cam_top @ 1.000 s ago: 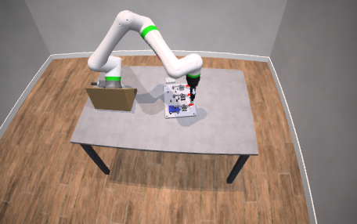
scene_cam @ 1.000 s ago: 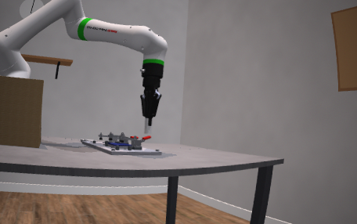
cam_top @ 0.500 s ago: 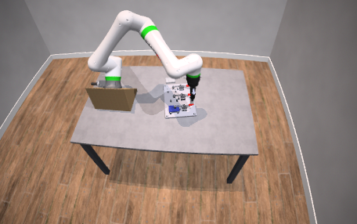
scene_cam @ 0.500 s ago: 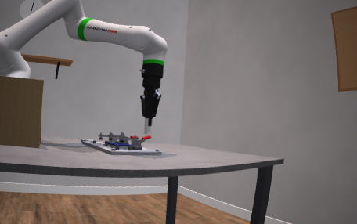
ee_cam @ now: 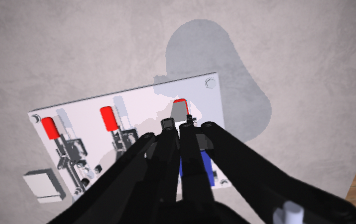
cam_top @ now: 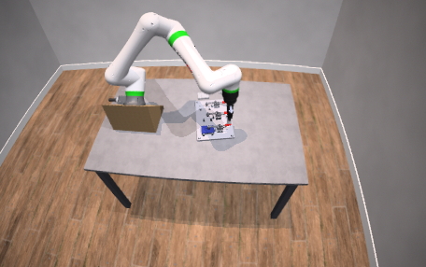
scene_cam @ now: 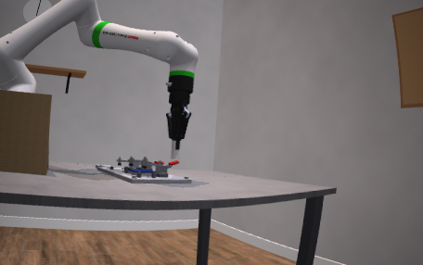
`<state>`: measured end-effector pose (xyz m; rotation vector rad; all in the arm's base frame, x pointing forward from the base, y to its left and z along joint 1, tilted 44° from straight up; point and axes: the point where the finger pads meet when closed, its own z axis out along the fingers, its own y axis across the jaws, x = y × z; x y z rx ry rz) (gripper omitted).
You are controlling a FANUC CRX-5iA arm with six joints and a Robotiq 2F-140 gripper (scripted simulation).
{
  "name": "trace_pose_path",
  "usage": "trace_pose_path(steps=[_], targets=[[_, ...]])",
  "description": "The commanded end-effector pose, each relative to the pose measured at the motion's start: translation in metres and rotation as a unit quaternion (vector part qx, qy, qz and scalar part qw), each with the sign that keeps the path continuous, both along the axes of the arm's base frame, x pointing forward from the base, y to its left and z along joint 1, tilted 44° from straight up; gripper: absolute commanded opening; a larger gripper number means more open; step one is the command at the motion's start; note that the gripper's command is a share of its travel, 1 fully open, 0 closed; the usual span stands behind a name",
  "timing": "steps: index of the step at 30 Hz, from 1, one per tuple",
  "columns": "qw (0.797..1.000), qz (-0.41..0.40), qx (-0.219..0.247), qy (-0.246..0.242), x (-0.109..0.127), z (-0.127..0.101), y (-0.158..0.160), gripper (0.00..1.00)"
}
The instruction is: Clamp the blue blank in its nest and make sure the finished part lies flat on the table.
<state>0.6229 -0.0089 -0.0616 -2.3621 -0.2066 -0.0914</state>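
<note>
The FANUC arm (cam_top: 192, 58) (scene_cam: 134, 39) wears smooth white casings with rounded elbows and thick, tubular links. Bright green bands (cam_top: 177, 37) (scene_cam: 98, 34) ring it near the joints, another circling the wrist just above the black tool. Small dark and pale screws dot the shell, and fine dark lettering ending in red runs along the forearm, too small to read. Its base (cam_top: 134, 100) is gray, with a dark fitting jutting from one side. The gripper (cam_top: 230, 110) (scene_cam: 177, 145) (ee_cam: 181, 111) is matte black, with a stepped cylindrical body, slender jointed linkages, narrow fingers and glints of pale metal at its sides.
</note>
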Motion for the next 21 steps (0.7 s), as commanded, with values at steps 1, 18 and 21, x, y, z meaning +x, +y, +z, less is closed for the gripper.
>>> trace_pose_path(steps=[1,18,21], targets=[[1.000,0.000,0.000,0.000,0.0001,0.0001,-0.0002,0.00],[1.000,0.000,0.000,0.000,0.0001,-0.0013,0.0011,0.00],[1.000,0.000,0.000,0.000,0.0001,-0.0015,0.0013,0.00]])
